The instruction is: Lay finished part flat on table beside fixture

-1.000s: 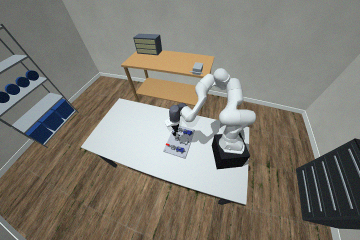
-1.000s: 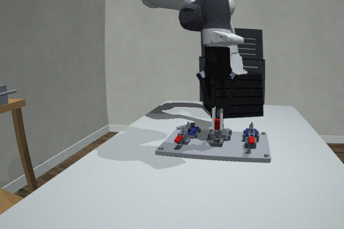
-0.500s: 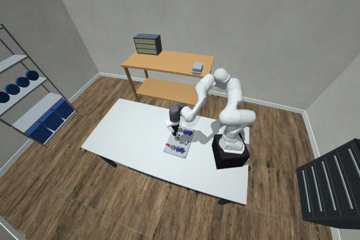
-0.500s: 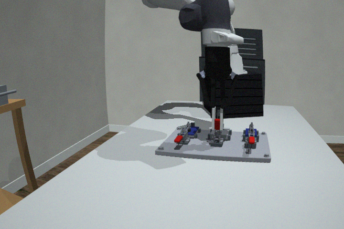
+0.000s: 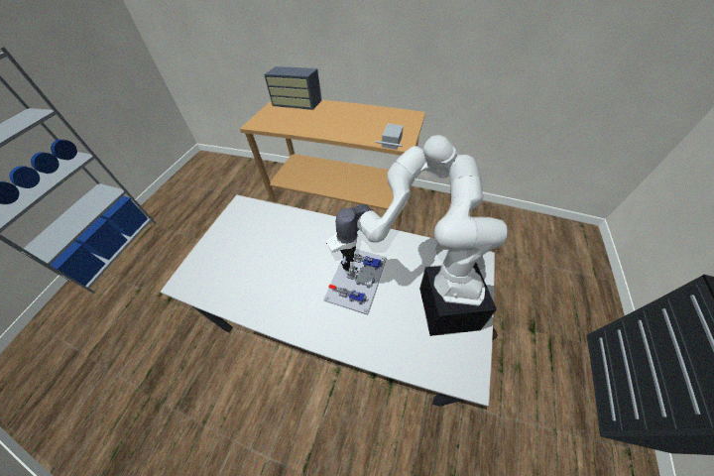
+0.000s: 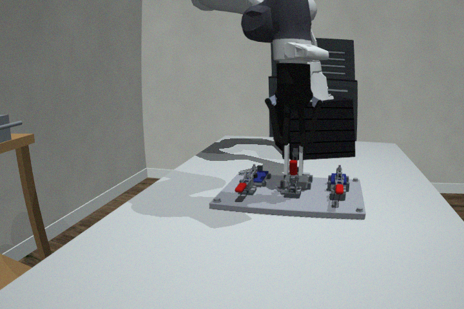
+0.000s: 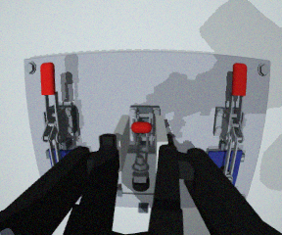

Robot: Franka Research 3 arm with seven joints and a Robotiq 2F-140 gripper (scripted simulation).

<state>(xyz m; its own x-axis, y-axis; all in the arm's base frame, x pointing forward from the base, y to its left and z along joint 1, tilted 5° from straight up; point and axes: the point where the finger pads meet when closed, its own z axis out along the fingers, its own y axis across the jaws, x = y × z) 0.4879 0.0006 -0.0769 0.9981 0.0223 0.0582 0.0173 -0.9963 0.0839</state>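
Note:
The fixture plate (image 5: 347, 304) (image 6: 312, 206) (image 7: 112, 73) lies on the table. The grey finished part (image 5: 365, 274) (image 6: 303, 180) sits in its middle station; its slot cannot be made out. The middle clamp's red handle (image 6: 293, 167) (image 7: 141, 127) stands upright. My gripper (image 6: 293, 173) (image 7: 142, 127) points down, partly open, with one finger on each side of this handle and gaps between. It holds nothing. One blue blank (image 5: 372, 262) (image 6: 261, 176) (image 7: 223, 163) and the other blue blank (image 5: 357, 296) (image 6: 345, 178) (image 7: 54, 156) sit under lowered clamps in the outer stations. My fingers partly hide the middle station.
The outer clamps' red handles (image 7: 47, 78) (image 7: 239, 78) reach toward the plate's far edge in the wrist view. Bolt heads (image 6: 216, 199) (image 6: 359, 210) stand at the plate's corners. The white table (image 5: 257, 269) extends around the fixture. The robot base (image 5: 457, 308) is at its right end.

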